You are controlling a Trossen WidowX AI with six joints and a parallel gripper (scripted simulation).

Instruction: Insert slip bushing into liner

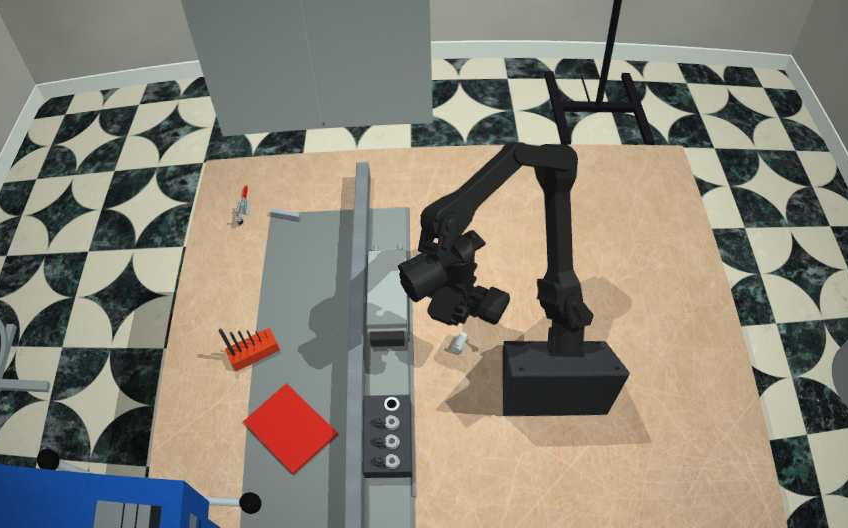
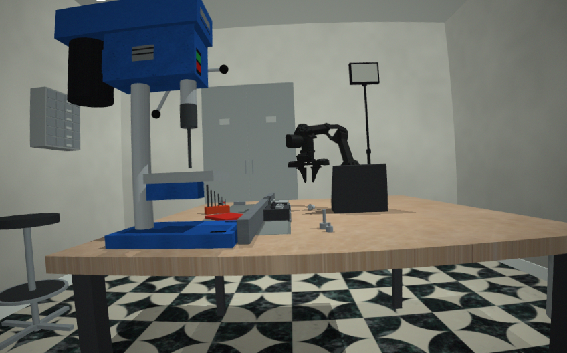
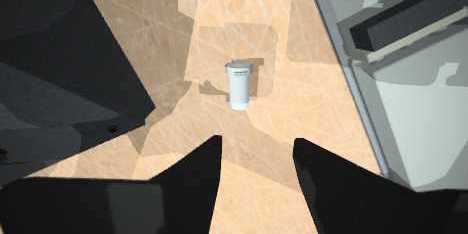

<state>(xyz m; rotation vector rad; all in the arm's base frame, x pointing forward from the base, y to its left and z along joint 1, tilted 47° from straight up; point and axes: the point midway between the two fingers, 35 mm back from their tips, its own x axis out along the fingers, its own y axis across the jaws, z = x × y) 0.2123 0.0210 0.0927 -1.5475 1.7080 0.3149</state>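
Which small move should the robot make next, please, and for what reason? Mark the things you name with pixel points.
Probably lower the open jaws (image 1: pixel 473 313) (image 2: pixel 309 180) over the loose bushing (image 1: pixel 458 343) (image 2: pixel 311 206) (image 3: pixel 239 87), lining them up with its body before closing. It lies on its side on the table (image 1: pixel 644 229) (image 2: pixel 430 218) (image 3: pixel 250 215), with the jaws raised above it and nothing between them.

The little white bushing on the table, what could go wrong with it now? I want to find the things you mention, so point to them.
The bushing (image 1: pixel 459 343) (image 2: pixel 311 206) (image 3: pixel 239 86) lies on its side, so it might roll if a finger bumps it. The pincer (image 1: pixel 468 314) (image 2: pixel 309 180) (image 3: pixel 257 145) is open above it; if it closes off to one side, it could miss or grab crookedly. A crooked bushing might then tilt or jam at the empty liner (image 1: pixel 391 397).
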